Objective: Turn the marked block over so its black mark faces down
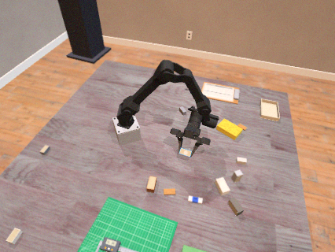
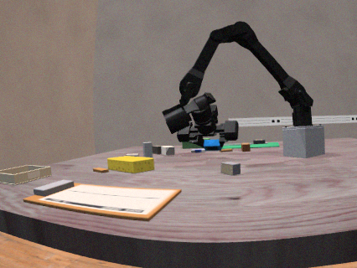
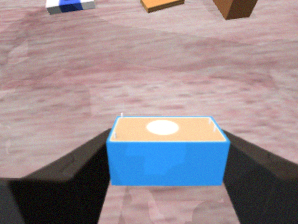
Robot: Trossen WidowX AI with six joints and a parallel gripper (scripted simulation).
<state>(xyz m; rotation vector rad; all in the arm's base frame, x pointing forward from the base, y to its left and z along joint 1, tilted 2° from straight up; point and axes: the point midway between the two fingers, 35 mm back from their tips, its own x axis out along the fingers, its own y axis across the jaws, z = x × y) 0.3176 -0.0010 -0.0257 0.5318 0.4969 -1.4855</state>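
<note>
My gripper [image 1: 188,146] is shut on a blue block [image 3: 167,156] and holds it above the table, tilted. In the wrist view the block sits between the two dark fingers; its far face is tan with a pale round spot [image 3: 162,128]. No black mark shows in any view. In the top view the block [image 1: 185,151] shows pale between the fingertips, near the middle of the table. In the exterior view the block [image 2: 212,144] hangs under the tilted gripper head [image 2: 204,136].
A yellow sponge [image 1: 229,128] lies right of the gripper. Small blocks lie in front: tan [image 1: 152,183], orange [image 1: 169,191], blue-and-white [image 1: 195,199], and several more at the right [image 1: 222,186]. A clipboard [image 1: 220,92], a tray [image 1: 270,109] and a green mat [image 1: 131,230] are further off.
</note>
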